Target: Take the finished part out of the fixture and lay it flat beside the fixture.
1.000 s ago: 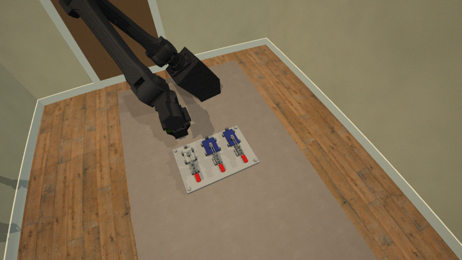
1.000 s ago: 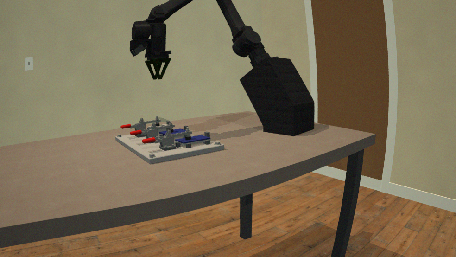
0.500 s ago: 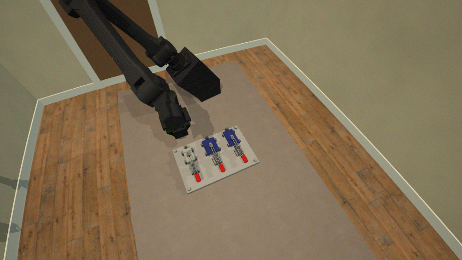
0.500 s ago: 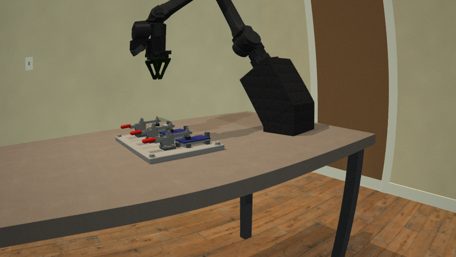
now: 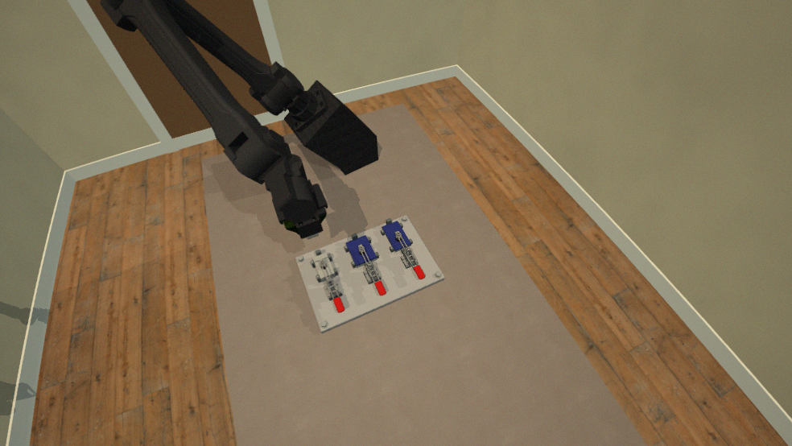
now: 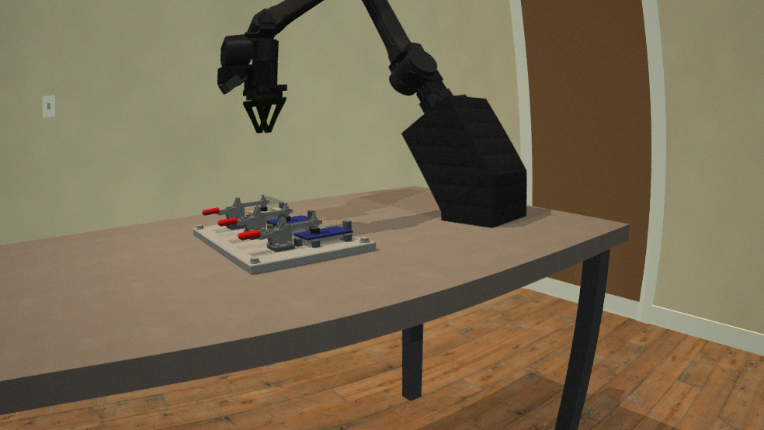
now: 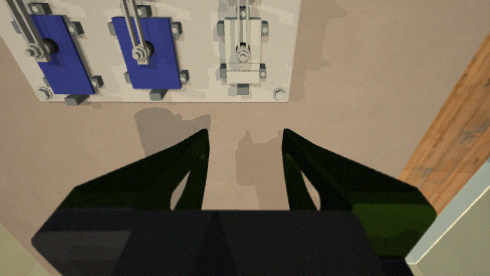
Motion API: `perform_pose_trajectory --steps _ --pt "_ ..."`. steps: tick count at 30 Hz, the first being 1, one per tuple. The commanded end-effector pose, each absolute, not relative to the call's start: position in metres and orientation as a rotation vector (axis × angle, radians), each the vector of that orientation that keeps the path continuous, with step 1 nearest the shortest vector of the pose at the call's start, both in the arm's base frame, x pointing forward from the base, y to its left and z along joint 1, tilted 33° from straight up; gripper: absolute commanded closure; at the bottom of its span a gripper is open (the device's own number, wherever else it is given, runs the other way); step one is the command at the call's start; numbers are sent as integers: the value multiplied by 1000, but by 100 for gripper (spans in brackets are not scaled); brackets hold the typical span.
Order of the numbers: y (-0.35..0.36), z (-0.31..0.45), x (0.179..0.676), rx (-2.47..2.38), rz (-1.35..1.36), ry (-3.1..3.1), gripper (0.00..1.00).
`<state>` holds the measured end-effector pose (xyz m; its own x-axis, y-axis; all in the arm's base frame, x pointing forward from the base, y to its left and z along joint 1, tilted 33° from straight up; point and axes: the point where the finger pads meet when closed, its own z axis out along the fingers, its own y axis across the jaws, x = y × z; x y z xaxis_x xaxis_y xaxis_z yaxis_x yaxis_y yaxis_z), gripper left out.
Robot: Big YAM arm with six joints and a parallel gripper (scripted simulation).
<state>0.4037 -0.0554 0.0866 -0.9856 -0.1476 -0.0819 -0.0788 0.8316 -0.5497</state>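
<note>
Pale grey metal makes up the fixture (image 5: 388, 302), a flat plate lying on the brown surface (image 5: 432, 376) with three toggle clamps in a row, each ending in a red handle. Under the clamp at one end of the row sits the finished part (image 5: 323, 268), light grey and close in tone to the plate; in the wrist view it (image 7: 242, 47) shows as a pale block crossed by a darker band near one end, with the clamp's arm pressing on its middle. The two blue blanks (image 5: 361, 247) (image 5: 396, 236) lie flat in the other two stations, each pinned by its own clamp. The gripper (image 6: 263, 117) hangs high above the surface, pointing straight down, well clear of the fixture and set back from the plate's edge on the side toward the arm's base (image 6: 480, 176). In the wrist view its dark green fingers stand partly apart, about half open, with only bare surface showing between them, so the gripper holds nothing. The finished part lies just ahead of the gap between the fingers. Wooden floor (image 5: 127, 287) surrounds the surface.
</note>
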Motion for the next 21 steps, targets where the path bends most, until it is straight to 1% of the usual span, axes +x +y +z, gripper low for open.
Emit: perform_pose_trajectory --steps 1,6,21 --pt "-47 92 421 -177 -841 2855 55" --pt "-48 96 426 -162 -833 2848 55" --pt "-50 94 418 -167 -837 2876 55"
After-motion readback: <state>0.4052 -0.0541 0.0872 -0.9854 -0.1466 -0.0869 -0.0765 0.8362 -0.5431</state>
